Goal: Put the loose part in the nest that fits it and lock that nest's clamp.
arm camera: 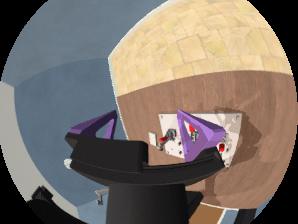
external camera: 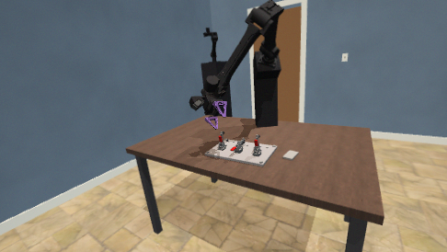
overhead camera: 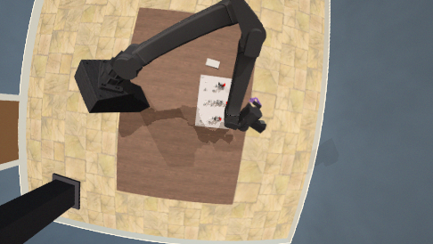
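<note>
The white fixture plate (external camera: 241, 153) lies on the brown table and carries three toggle clamps with red handles (external camera: 238, 146). It also shows from above (overhead camera: 214, 101) and in the wrist view (arm camera: 200, 137). The loose part, a small pale flat plate (external camera: 291, 154), lies on the table beside the fixture, apart from it; from above it shows beyond the plate's end (overhead camera: 213, 63). My gripper (external camera: 217, 115), with purple fingers, hangs open and empty in the air above the table's far edge, off the fixture's other end. Its fingers show wide apart in the wrist view (arm camera: 143, 129).
The arm's dark base (overhead camera: 107, 86) stands at the table's side. A black column (external camera: 267, 87) stands behind the table in front of a brown door. A black camera post (overhead camera: 40, 209) stands on the tiled floor.
</note>
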{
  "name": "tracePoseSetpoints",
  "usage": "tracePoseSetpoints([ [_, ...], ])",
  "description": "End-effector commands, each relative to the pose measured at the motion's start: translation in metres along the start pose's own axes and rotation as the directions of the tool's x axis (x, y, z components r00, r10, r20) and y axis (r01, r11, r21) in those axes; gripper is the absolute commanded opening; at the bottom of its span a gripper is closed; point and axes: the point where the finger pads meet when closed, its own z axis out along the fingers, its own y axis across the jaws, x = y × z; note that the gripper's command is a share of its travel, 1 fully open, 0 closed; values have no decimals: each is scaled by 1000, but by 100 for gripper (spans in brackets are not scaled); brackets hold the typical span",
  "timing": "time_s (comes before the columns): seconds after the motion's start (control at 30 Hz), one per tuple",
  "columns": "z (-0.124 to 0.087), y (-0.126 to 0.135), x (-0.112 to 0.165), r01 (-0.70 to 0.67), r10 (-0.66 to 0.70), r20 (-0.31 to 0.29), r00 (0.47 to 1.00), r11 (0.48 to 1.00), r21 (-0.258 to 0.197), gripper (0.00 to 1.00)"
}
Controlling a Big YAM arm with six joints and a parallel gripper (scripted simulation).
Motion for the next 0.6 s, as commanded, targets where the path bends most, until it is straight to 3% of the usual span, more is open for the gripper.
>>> tracePoseSetpoints([
  [0.0, -2, 3, -3, 7, -7, 4, 1000, 1000, -1, 100],
  [0.53, -2, 3, -3, 7, -7, 4, 1000, 1000, -1, 100],
  [0.57, -11, 18, -18, 50, -50, 26, 998, 999, -5, 100],
])
